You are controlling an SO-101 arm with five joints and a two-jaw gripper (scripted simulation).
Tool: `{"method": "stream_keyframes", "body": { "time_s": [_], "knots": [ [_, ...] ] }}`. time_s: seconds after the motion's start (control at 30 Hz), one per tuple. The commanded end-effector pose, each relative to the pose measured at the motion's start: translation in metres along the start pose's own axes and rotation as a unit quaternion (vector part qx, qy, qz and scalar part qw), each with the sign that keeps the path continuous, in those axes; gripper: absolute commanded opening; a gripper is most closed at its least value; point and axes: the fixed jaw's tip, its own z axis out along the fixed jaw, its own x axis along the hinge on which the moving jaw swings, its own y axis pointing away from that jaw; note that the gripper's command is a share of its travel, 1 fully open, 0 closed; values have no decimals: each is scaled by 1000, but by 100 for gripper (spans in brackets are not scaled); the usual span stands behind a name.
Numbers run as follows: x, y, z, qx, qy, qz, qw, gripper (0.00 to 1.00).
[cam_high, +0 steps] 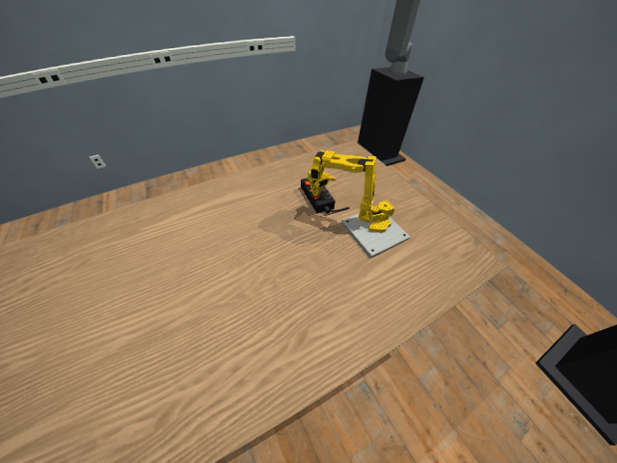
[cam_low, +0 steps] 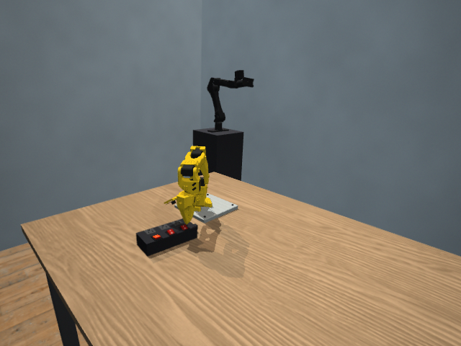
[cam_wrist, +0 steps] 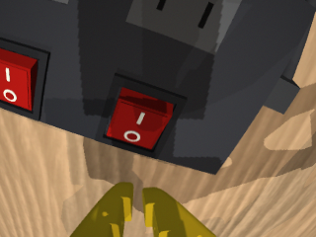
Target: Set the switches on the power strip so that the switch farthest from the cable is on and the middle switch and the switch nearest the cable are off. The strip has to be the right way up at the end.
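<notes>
A black power strip (cam_low: 166,236) lies right way up on the wooden table, with three red rocker switches in a row. It also shows in the top view (cam_high: 316,196), with its cable (cam_high: 339,209) leaving the end nearest the arm's base. My yellow gripper (cam_low: 187,219) is shut and empty, pointing down just over the switch nearest the cable (cam_low: 184,226). In the wrist view my fingertips sit close below that switch (cam_wrist: 140,118), and the middle switch (cam_wrist: 15,83) is at the left edge. The switch farthest from the cable (cam_low: 156,236) looks brighter than the other two.
The arm's grey base plate (cam_low: 212,209) sits right behind the strip. A black pedestal with a dark arm (cam_low: 220,147) stands beyond the table's far corner. The table's left edge (cam_low: 40,256) is near the strip.
</notes>
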Motion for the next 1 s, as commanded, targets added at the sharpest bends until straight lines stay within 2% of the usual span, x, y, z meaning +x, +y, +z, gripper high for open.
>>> {"method": "stream_keyframes", "body": {
  "time_s": [0.0, 0.5, 0.97],
  "knots": [
    [3, -2, -1, 3, -1, 13, 1000, 0],
    [11, -9, -2, 3, -1, 83, 997, 0],
    [22, -19, -4, 3, -2, 176, 984, 0]
  ]
}}
